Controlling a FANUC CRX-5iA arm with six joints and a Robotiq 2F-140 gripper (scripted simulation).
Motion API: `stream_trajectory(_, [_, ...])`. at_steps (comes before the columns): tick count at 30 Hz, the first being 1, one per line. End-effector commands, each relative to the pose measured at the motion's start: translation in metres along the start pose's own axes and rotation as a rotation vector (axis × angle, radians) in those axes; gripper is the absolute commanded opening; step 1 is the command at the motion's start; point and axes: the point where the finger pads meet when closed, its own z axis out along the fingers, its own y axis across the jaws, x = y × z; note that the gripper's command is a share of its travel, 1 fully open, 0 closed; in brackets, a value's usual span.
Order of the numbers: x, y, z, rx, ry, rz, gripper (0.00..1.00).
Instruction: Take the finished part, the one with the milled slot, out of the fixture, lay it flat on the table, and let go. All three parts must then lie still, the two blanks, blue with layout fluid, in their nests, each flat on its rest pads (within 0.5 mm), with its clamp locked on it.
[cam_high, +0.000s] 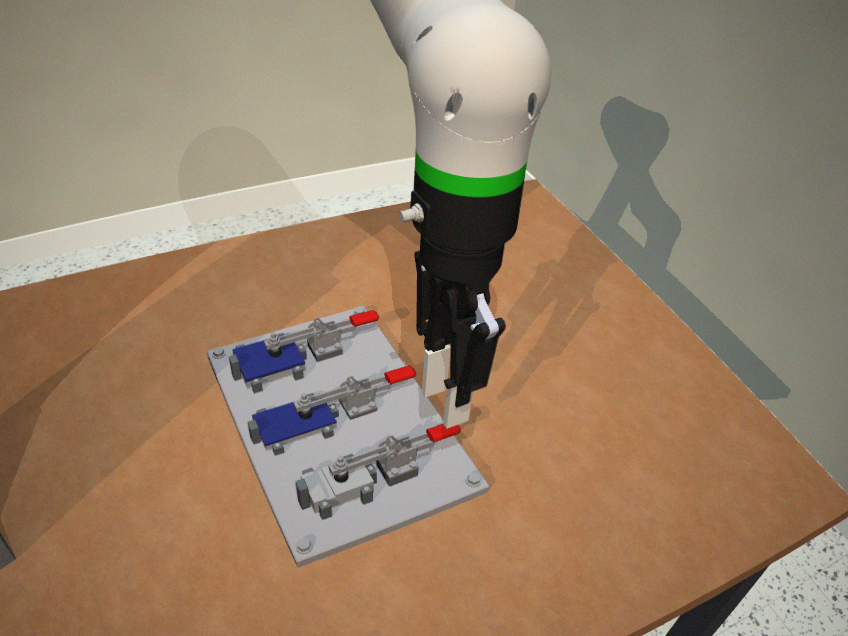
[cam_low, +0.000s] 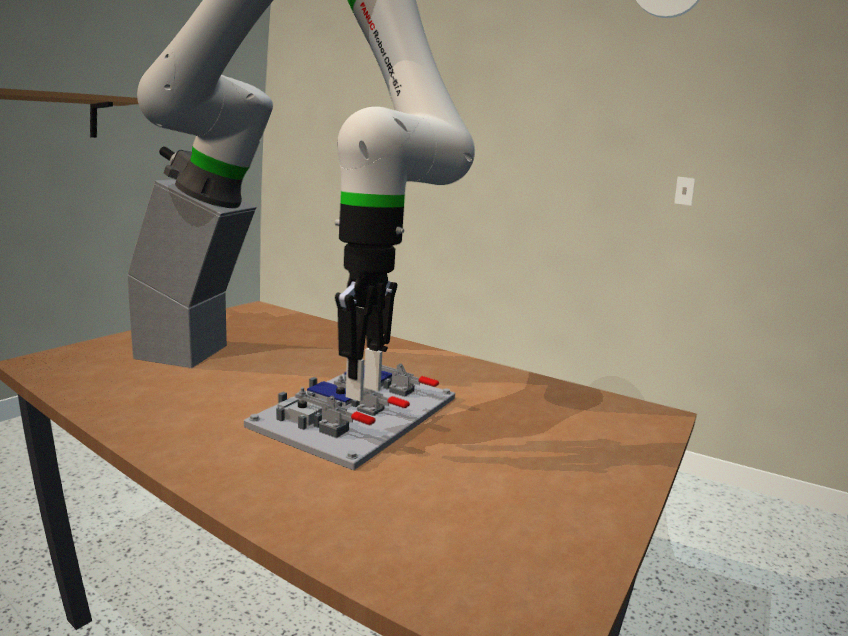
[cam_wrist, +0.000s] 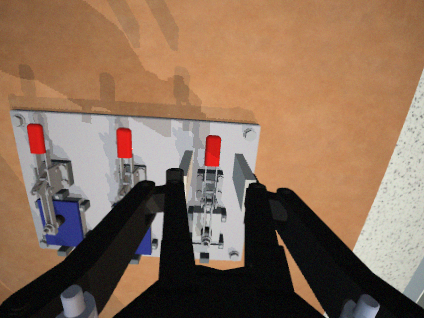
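Observation:
The grey fixture plate (cam_high: 342, 424) holds three nests with toggle clamps. The finished pale grey part (cam_high: 340, 487) sits in the nearest nest under its clamp; it also shows in the wrist view (cam_wrist: 205, 220). Two blue blanks (cam_high: 268, 360) (cam_high: 293, 421) lie in the other nests, each with a clamp arm down on it. My gripper (cam_high: 448, 390) points straight down, its fingers partly apart and empty. It hangs just above the red handle (cam_high: 443, 431) of the nearest clamp. In the wrist view that handle (cam_wrist: 213, 150) lies between my fingertips. All three red handles lie flat.
The robot's grey pedestal (cam_low: 181, 273) stands at the far left corner of the table. The table's right edge (cam_wrist: 385, 190) is close to the fixture, with speckled floor beyond it. Walls stand behind the table.

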Motion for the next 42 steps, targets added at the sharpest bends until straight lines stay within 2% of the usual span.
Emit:
stream_trajectory(1, [0.0, 0.0, 0.008, 0.0, 0.0, 0.0, 0.28])
stream_trajectory(8, [0.0, 0.0, 0.024, 0.0, 0.0, 0.0, 0.28])
stream_trajectory(15, [0.0, 0.0, 0.029, 0.0, 0.0, 0.0, 0.28])
stream_trajectory(42, [0.0, 0.0, 0.029, 0.0, 0.0, 0.0, 0.28])
